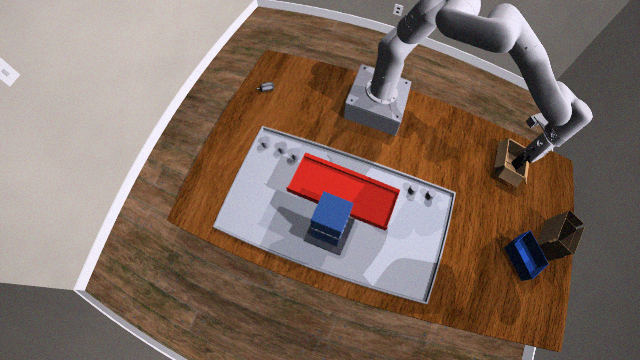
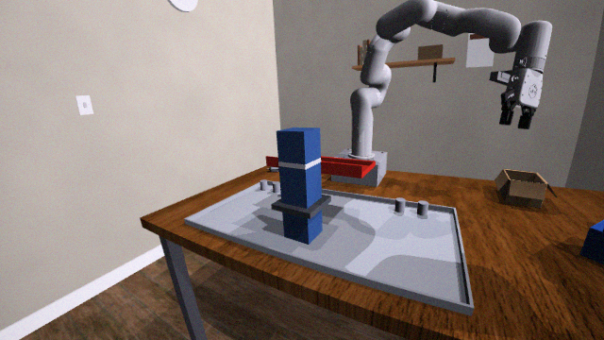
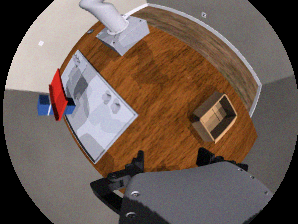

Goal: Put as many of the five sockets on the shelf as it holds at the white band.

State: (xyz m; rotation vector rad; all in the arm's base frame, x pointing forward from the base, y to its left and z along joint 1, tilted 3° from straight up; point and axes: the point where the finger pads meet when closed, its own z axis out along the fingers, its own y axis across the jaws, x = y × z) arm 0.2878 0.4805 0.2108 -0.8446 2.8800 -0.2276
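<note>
Black two-fingered claw (image 2: 514, 118): wide open, empty, high above open brown cardboard box (image 2: 520, 187). Far off across table, five small grey metal cylinder sockets (image 2: 400, 206) upright on grey tray (image 2: 464, 264), flanking red rimmed shelf (image 2: 349, 167) at blue post's (image 2: 298, 184) white band (image 2: 297, 165). Probably rigid, slick, weighty; best pinched across round sides, set down softly.
</note>
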